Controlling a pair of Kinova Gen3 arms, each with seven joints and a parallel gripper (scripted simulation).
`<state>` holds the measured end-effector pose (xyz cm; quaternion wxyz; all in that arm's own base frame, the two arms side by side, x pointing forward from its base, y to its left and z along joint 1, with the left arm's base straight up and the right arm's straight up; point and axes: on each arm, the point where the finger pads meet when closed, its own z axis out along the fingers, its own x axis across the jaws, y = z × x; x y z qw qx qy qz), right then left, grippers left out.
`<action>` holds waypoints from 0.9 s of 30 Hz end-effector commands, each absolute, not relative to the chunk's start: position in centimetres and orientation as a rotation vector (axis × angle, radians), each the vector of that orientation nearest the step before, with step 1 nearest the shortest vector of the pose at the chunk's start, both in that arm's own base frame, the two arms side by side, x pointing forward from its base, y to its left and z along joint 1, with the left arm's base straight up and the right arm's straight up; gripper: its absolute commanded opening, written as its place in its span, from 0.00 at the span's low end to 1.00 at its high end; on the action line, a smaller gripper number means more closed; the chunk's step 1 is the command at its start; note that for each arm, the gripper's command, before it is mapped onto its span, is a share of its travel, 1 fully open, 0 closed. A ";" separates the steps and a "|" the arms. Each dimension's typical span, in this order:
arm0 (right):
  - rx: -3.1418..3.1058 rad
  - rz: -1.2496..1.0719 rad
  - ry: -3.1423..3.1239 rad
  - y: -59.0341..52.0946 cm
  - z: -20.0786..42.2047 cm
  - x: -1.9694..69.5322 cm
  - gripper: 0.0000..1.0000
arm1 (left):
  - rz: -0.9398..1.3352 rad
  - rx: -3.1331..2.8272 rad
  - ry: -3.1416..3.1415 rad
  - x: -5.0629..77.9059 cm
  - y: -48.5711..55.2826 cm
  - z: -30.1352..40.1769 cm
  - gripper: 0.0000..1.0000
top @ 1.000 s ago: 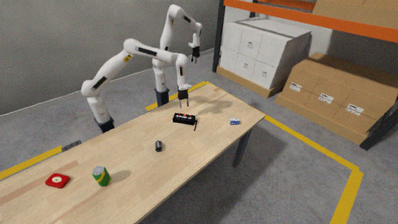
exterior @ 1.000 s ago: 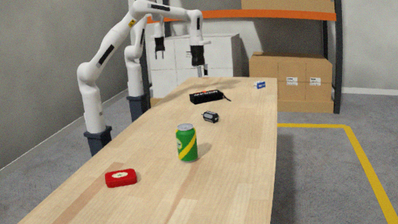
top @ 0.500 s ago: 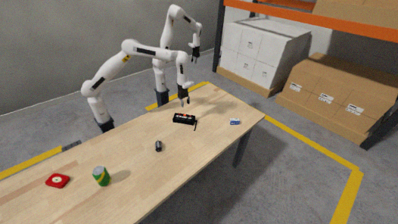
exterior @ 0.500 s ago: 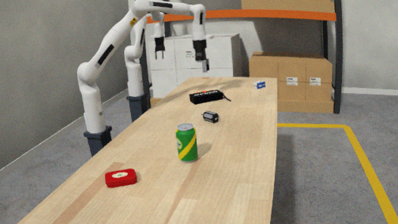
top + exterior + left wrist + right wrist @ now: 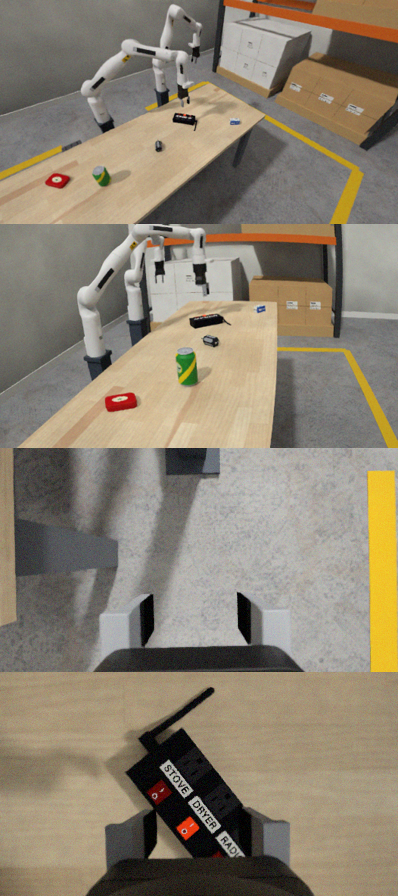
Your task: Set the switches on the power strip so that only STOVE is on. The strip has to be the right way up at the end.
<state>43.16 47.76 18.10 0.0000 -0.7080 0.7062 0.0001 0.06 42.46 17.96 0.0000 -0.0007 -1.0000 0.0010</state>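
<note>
On the surface, the can (image 5: 101, 176) (image 5: 187, 367) stands near the flat case (image 5: 57, 180) (image 5: 121, 402). The power strip (image 5: 185, 118) (image 5: 206, 320) (image 5: 186, 797) lies between the small cylinder (image 5: 158, 146) (image 5: 210, 340) and the little box (image 5: 234, 121) (image 5: 260, 309).

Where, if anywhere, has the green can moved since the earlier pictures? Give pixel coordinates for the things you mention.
No: the green can (image 5: 101, 176) (image 5: 187, 368) stands in the same place relative to the wooden table's (image 5: 151, 182) (image 5: 238, 394) edges.
</note>
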 end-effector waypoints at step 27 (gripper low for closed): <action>-2.048 0.005 2.377 47.7 18.0 43.8 1.00 | 0.000 -0.002 -3.142 0.1 42.5 18.0 1.00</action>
